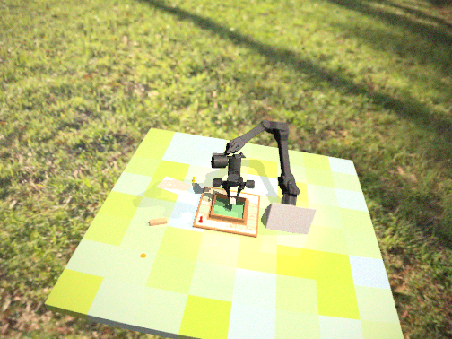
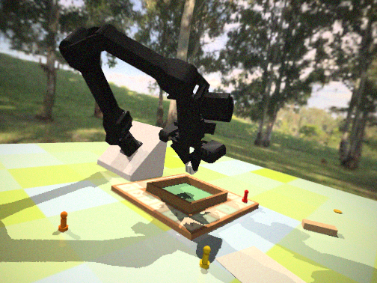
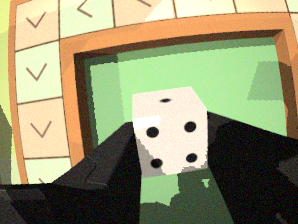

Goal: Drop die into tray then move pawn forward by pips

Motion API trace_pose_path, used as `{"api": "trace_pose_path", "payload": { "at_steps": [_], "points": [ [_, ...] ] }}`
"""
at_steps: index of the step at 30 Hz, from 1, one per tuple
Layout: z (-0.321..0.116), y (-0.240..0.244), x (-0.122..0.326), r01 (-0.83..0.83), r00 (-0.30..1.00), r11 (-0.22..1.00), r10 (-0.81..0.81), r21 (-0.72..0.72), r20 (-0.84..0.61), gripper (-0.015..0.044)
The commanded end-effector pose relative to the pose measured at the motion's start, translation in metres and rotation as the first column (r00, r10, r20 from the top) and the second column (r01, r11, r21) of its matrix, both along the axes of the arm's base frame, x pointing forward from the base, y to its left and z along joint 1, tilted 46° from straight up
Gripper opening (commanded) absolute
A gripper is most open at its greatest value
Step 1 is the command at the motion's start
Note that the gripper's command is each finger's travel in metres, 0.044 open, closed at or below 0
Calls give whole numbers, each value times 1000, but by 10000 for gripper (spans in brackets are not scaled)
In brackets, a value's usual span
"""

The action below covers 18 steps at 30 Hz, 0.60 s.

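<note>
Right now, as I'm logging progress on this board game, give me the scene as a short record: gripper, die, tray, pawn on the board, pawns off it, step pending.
gripper: shut on the die
die: white, held above the tray; four pips on one face, one on another
tray: green floor, brown walls, no die in it
pawn on board: red pawn, upright
pawns off board: yellow pawn, orange pawn, both upright
step pending: dropping the die
</note>
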<state>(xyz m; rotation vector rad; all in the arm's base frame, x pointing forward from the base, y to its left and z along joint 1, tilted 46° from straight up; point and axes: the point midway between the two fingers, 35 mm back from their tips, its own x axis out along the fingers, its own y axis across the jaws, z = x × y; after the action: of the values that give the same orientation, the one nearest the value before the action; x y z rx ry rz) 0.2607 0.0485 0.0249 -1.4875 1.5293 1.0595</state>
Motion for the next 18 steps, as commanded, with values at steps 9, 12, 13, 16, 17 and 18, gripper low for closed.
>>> {"api": "trace_pose_path", "payload": {
  "at_steps": [9, 12, 13, 16, 17, 18],
  "points": [
    [-2, -1, -1, -46, 998, 930, 30, 365, 49, 0],
    [-1, -1, -1, -70, 996, 902, 41, 427, 78, 0],
    [-1, -1, -1, -72, 996, 900, 41, 431, 81, 0],
    [13, 1, 3, -72, 996, 899, 41, 431, 81, 0],
    [24, 2, 6, -73, 996, 899, 41, 431, 81, 0],
    [35, 2, 8, -73, 996, 899, 41, 431, 81, 0]
  ]
}}
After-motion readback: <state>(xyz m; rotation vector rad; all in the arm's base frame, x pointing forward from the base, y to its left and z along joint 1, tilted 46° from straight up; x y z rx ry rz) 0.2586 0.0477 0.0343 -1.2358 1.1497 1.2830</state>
